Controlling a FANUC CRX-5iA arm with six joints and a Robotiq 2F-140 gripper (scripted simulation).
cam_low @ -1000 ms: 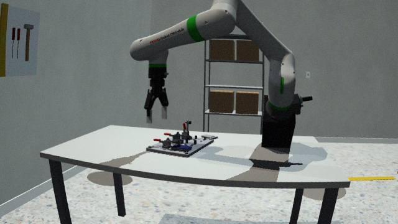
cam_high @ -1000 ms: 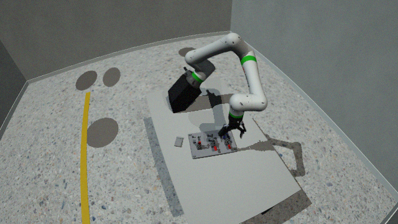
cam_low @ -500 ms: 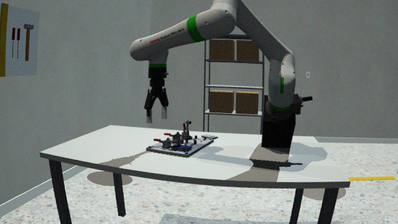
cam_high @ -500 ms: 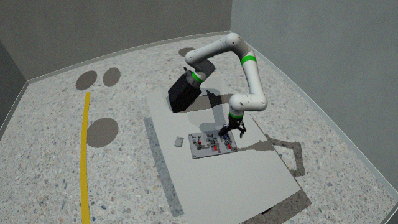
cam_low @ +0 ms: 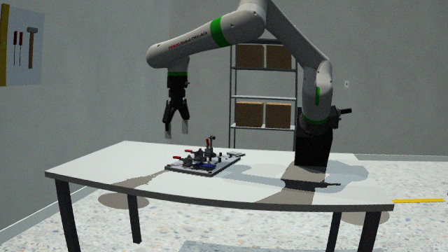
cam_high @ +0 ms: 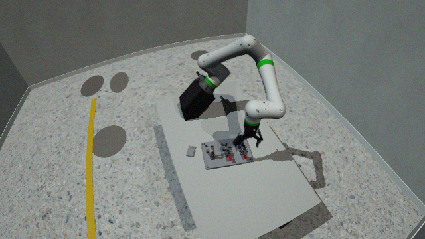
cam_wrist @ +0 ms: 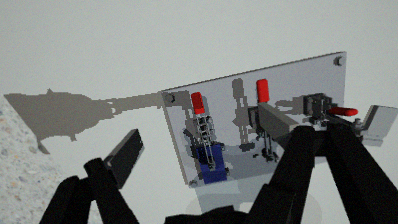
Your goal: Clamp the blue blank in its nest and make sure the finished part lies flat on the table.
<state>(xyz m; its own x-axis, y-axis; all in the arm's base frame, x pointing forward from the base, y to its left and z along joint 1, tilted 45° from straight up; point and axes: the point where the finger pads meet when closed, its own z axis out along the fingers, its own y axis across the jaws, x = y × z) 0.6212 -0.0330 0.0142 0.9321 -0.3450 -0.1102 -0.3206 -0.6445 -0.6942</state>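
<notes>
The gripper (cam_low: 176, 131) hangs above the fixture plate (cam_low: 224, 165), fingers spread fully apart, with nothing between them. In the wrist view, one finger pad (cam_wrist: 124, 155) lies left of the plate and the other finger (cam_wrist: 295, 150) crosses in front of the plate's middle nest, hiding part of it.

The blue blank (cam_wrist: 212, 170) lies in the nest at the plate's end nearest the gripper, under a toggle clamp with a red handle (cam_wrist: 198, 102). Whether this clamp is fully locked cannot be told. A second red handle (cam_wrist: 262, 90) belongs to the middle clamp, and a third (cam_wrist: 344, 111) to the clamp at the far end.

The grey finished part (cam_high: 190, 151) lies flat on the table (cam_low: 105, 157), just beside the plate and apart from it.

Behind the table stand a shelf rack (cam_low: 232, 87) with cardboard boxes (cam_low: 249, 114) and the arm's black pedestal (cam_low: 312, 150). A tool board (cam_low: 21, 73) hangs on the wall.
</notes>
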